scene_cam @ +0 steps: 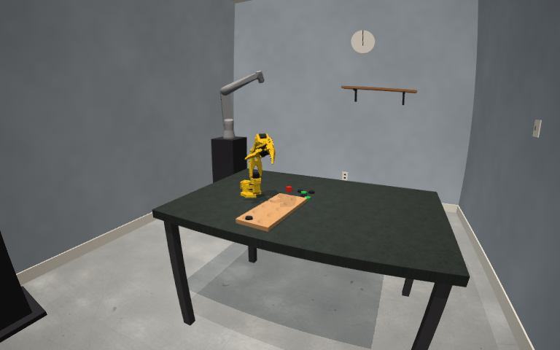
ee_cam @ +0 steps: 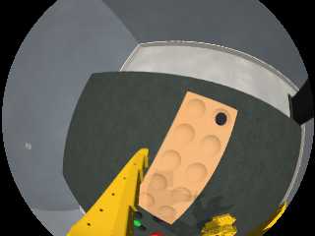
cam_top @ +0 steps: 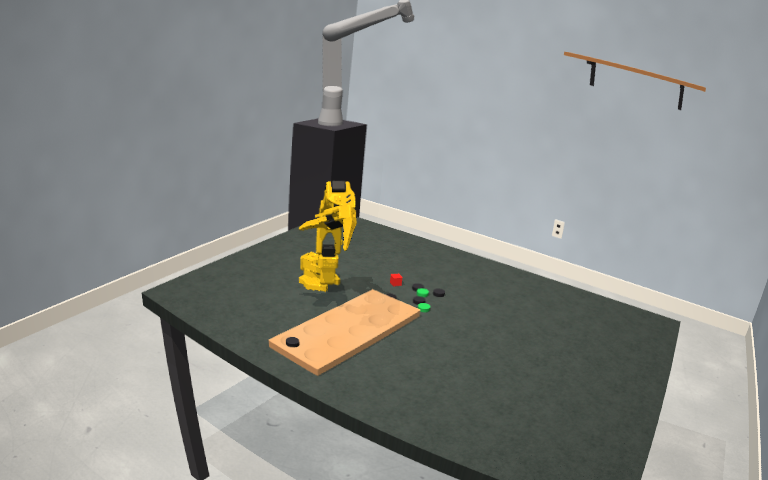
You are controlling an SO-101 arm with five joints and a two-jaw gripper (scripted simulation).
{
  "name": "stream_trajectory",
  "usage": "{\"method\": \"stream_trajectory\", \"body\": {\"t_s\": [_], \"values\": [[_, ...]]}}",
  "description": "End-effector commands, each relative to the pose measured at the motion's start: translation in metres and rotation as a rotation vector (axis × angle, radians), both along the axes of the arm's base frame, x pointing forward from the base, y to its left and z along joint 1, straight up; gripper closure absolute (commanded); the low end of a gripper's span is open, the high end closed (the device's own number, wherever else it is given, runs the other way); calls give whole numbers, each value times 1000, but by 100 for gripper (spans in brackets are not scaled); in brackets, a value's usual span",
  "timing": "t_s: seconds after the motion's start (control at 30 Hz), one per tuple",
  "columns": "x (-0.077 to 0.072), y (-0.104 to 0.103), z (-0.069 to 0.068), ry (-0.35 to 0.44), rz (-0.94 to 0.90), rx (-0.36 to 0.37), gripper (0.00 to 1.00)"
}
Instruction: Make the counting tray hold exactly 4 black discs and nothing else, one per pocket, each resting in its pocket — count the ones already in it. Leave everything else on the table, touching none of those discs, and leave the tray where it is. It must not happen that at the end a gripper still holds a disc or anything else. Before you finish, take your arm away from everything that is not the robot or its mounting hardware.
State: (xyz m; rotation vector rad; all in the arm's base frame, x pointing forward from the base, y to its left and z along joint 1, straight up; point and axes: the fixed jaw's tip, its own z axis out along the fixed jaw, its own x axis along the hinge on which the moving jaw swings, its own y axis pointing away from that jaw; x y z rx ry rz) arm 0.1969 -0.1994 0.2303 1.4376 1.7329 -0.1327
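The tan counting tray lies on the dark table and has two rows of round pockets. One black disc rests in the pocket at its near-left corner; the other pockets look empty. Loose black discs lie on the table past the tray's far end, mixed with two green discs. My yellow gripper is raised high above the arm's base, behind the tray, open and empty. The wrist view shows the tray, its black disc and my open jaws.
A red cube sits on the table near the loose discs, and shows in the wrist view. A black pedestal with a grey arm stands behind the table. The tray lies close to the table's left front edge.
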Motion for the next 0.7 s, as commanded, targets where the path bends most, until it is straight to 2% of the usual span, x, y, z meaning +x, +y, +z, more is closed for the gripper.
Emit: {"method": "stream_trajectory", "body": {"t_s": [0.0,0.33,0.67], "values": [[-7,11,10,-16,28,-54,0],[-19,27,5,40,89,-91,0],[-36,50,-9,121,180,-145,0]]}}
